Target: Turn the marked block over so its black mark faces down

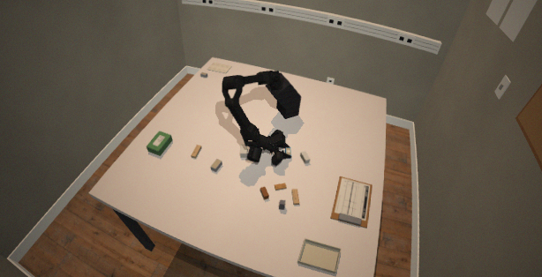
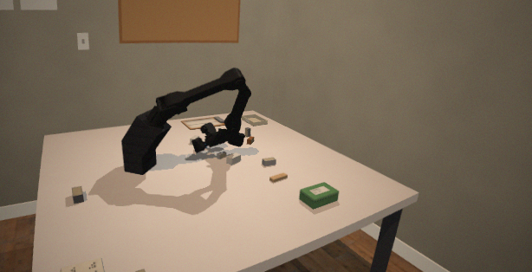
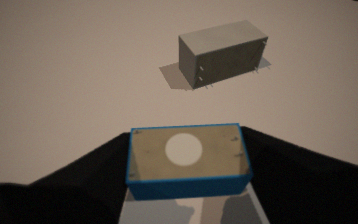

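The marked block (image 3: 187,160) is blue-sided, and its tan upper face carries a white disc. It sits between my two black fingers in the wrist view. No black mark shows on its visible faces. My gripper (image 3: 184,137) is open, and its fingers stand just beside the block's left and right sides. In the top view the gripper (image 1: 282,150) is low over the middle of the table, with a bit of blue showing at its tip. In the exterior view the gripper (image 2: 200,143) is low over the table.
A grey block (image 3: 223,52) lies a short way ahead of the fingers, and it also shows in the top view (image 1: 304,157). Small wooden blocks (image 1: 280,192) lie nearer the front. There are two tan blocks (image 1: 216,164), a green box (image 1: 159,143), a clipboard (image 1: 351,200) and a tray (image 1: 319,256).
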Controlling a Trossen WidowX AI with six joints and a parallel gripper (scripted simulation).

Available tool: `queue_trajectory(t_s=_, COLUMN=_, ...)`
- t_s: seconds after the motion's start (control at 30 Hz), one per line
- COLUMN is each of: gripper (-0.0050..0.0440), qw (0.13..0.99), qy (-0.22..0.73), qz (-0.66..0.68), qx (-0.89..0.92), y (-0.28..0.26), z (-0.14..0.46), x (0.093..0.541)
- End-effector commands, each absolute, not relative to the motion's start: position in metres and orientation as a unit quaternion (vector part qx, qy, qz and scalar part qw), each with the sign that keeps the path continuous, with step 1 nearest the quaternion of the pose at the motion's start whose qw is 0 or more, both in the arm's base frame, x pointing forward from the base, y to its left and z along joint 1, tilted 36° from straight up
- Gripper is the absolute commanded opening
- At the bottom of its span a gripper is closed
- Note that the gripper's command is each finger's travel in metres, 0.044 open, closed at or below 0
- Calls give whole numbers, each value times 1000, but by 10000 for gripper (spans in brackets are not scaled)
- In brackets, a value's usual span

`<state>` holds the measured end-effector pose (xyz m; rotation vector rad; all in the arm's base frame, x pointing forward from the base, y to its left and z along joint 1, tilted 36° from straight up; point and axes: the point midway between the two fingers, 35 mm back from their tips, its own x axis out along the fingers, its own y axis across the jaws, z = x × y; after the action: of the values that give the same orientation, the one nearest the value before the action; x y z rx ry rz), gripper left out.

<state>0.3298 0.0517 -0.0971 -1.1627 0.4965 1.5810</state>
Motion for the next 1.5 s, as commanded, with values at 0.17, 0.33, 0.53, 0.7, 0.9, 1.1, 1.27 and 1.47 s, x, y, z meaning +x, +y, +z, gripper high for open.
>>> queue_trajectory(t_s=0.17, gripper=440, qw=529, qy=206, qz=662, qx=-490, y=51, z=-97, x=331)
queue_trajectory(t_s=0.33, gripper=440, qw=529, qy=206, qz=662, qx=-490, y=51, z=-97, x=331)
queue_trajectory(t_s=0.53, gripper=440, qw=529, qy=206, qz=662, qx=-490, y=51, z=-97, x=331)
queue_trajectory(t_s=0.7, gripper=440, qw=529, qy=206, qz=662, qx=-490, y=51, z=-97, x=331)
queue_trajectory(t_s=0.9, gripper=440, qw=529, qy=206, qz=662, qx=-490, y=51, z=-97, x=331)
queue_trajectory(t_s=1.1, gripper=440, qw=529, qy=206, qz=662, qx=-490, y=51, z=-97, x=331)
queue_trajectory(t_s=1.27, gripper=440, qw=529, qy=206, qz=661, qx=-490, y=51, z=-97, x=331)
queue_trajectory(t_s=1.47, gripper=440, qw=531, qy=203, qz=657, qx=-495, y=55, z=-90, x=332)
